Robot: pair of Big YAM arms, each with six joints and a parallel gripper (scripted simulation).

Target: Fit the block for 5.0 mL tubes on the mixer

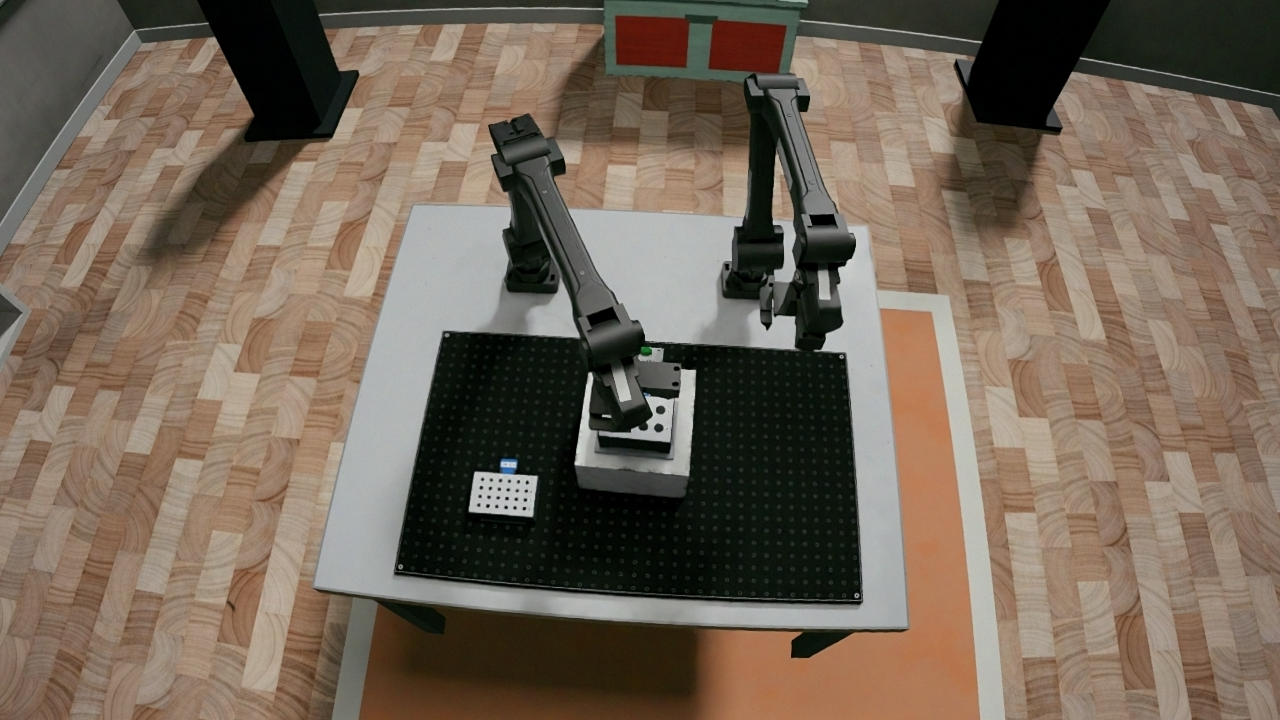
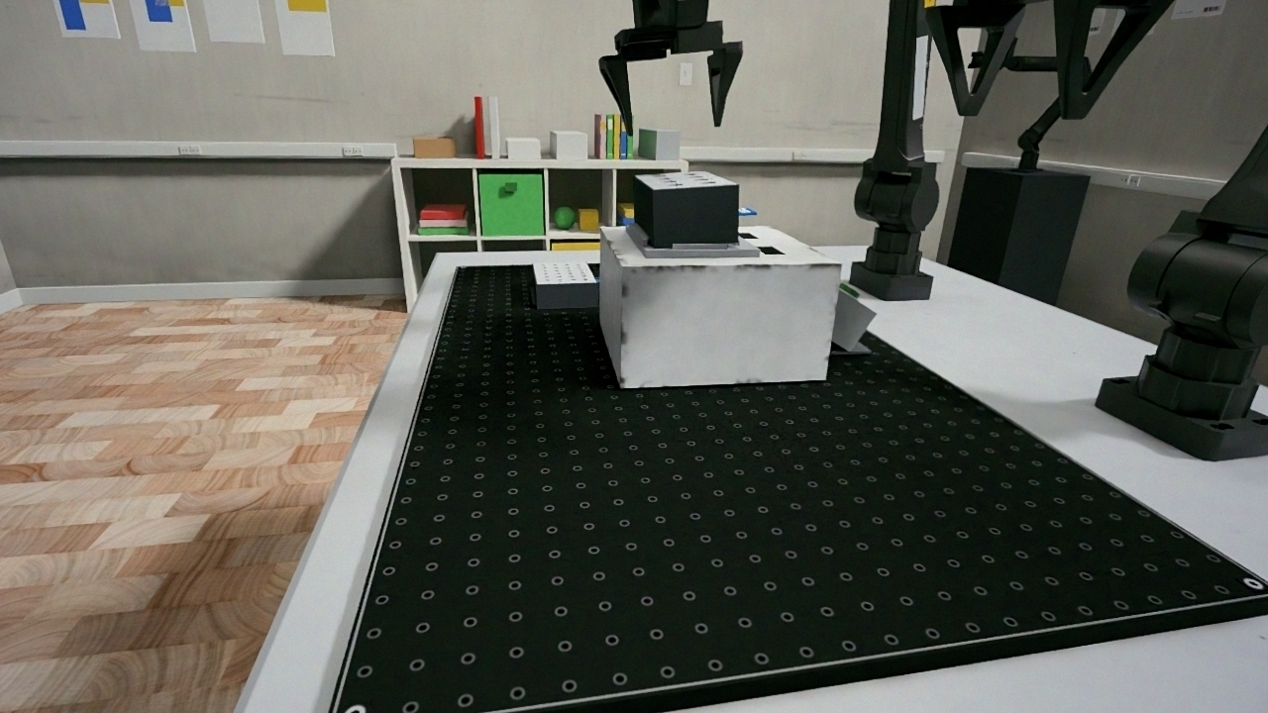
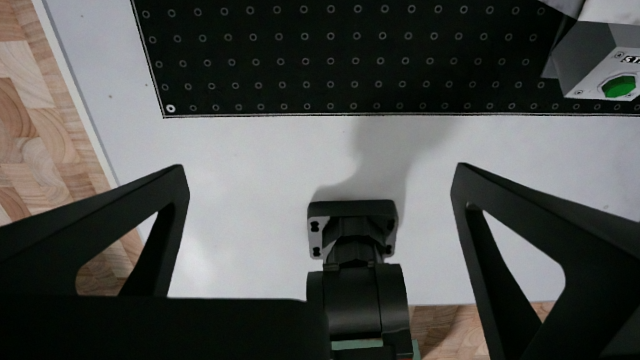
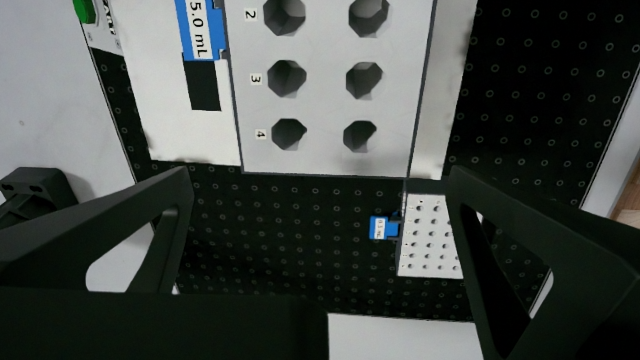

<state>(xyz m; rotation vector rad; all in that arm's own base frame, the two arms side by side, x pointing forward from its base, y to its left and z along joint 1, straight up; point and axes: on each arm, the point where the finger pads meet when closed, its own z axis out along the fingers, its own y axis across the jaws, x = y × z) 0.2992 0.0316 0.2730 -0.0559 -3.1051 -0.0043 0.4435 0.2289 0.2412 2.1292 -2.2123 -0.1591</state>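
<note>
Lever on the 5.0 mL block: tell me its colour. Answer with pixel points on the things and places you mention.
Blue (image 4: 216, 32), around a white label; the right wrist view shows it best.
</note>
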